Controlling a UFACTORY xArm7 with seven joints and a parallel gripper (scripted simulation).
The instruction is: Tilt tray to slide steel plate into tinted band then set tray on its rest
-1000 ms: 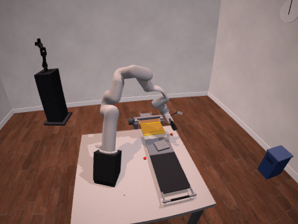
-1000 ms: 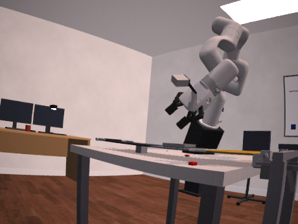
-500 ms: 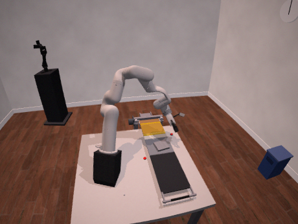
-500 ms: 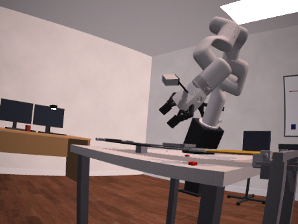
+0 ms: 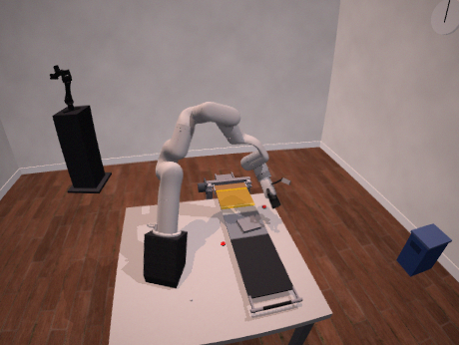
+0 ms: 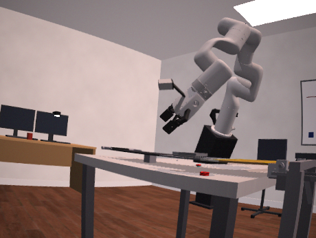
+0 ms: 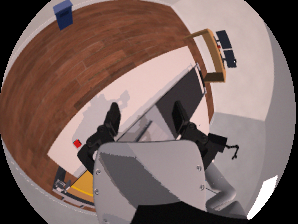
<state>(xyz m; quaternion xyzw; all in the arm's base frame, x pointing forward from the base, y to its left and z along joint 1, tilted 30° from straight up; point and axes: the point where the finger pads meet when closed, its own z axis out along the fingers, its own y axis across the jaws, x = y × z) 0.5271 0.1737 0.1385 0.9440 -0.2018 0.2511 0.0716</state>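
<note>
A long tray [image 5: 254, 239] with a dark bed lies on the white table, hinged at the far end. A yellow tinted band [image 5: 234, 197] crosses the bed near the hinge. The grey steel plate [image 5: 248, 224] lies flat on the bed, nearer the camera than the band and outside it. The tray's handle bar [image 5: 275, 304] is at the near end, low on the table. My gripper [image 5: 273, 200] is open and empty, above the table just right of the band. In the side view the gripper [image 6: 170, 120] hangs well above the tray [image 6: 154, 152].
Small red markers [image 5: 223, 243] [image 5: 263, 205] sit on the table on either side of the tray. The arm's black base [image 5: 165, 256] stands left of the tray. A blue box [image 5: 423, 247] is on the floor at the right, and a black pedestal [image 5: 80, 147] is at the back left.
</note>
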